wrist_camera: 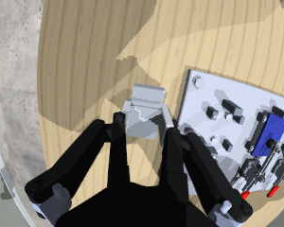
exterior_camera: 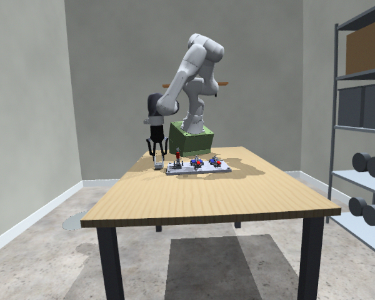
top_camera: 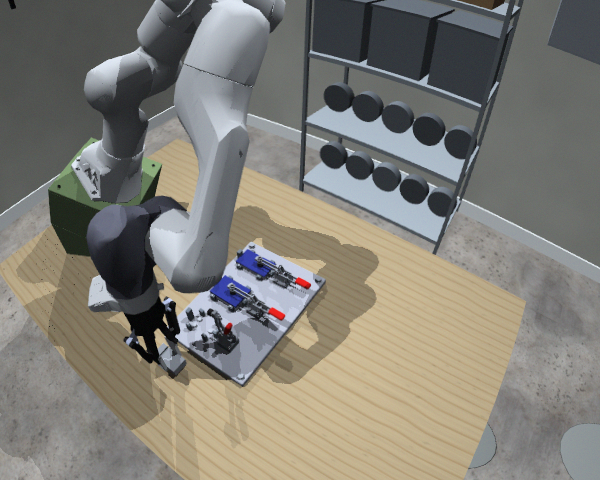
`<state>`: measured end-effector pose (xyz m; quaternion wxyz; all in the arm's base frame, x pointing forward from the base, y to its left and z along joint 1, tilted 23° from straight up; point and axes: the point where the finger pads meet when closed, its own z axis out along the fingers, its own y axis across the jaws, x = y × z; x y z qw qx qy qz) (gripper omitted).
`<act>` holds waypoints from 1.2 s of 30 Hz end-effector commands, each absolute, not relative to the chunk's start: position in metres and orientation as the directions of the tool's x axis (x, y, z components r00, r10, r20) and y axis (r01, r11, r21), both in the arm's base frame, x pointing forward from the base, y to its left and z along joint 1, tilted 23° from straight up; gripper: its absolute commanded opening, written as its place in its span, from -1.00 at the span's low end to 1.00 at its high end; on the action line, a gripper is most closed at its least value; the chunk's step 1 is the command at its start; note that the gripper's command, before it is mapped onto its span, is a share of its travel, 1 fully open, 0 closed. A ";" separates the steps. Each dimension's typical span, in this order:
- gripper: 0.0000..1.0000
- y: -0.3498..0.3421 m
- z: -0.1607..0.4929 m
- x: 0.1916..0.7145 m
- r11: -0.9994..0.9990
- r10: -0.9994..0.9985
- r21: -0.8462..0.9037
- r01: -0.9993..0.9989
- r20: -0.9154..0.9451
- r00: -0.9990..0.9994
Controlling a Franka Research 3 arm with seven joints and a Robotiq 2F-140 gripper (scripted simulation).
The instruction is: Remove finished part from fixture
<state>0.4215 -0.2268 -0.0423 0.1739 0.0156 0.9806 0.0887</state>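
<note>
My gripper (top_camera: 161,355) (exterior_camera: 157,159) (wrist_camera: 145,110) is shut on the finished part (top_camera: 173,365) (exterior_camera: 158,165) (wrist_camera: 148,96), a small light-grey block. It holds the part down at the wooden table (top_camera: 393,361) (exterior_camera: 197,200), just off the left edge of the grey fixture plate (top_camera: 285,315) (exterior_camera: 224,169) (wrist_camera: 199,91). I cannot tell whether the part touches the table. Two blue blanks (top_camera: 248,259) (top_camera: 222,290) (wrist_camera: 271,131) sit under closed red-handled clamps. The third clamp (top_camera: 225,335) (exterior_camera: 178,157) stands open over an empty nest.
The arm's green pedestal (top_camera: 67,211) (exterior_camera: 189,140) stands at the table's back corner. A metal shelf rack (top_camera: 305,103) (exterior_camera: 334,129) with grey discs and boxes stands beyond the table. The table's left edge is close to the gripper.
</note>
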 end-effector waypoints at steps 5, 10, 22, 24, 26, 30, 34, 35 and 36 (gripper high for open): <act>-1.00 -0.228 -0.042 0.423 0.984 0.057 0.178 -0.005 -0.343 -0.938; -1.00 -0.228 -0.042 0.423 0.984 0.057 0.178 -0.005 -0.343 -0.938; -1.00 -0.227 -0.044 0.424 0.984 0.057 0.178 -0.006 -0.343 -0.938; -1.00 -0.227 -0.044 0.424 0.984 0.057 0.178 -0.006 -0.343 -0.938; -1.00 -0.227 -0.044 0.424 0.984 0.057 0.178 -0.006 -0.343 -0.938; -1.00 -0.226 -0.046 0.425 0.984 0.057 0.178 -0.006 -0.343 -0.938; -1.00 -0.226 -0.047 0.425 0.984 0.057 0.178 -0.006 -0.343 -0.938; -1.00 -0.226 -0.047 0.426 0.984 0.057 0.178 -0.006 -0.343 -0.938; -1.00 -0.226 -0.048 0.426 0.984 0.057 0.178 -0.006 -0.343 -0.938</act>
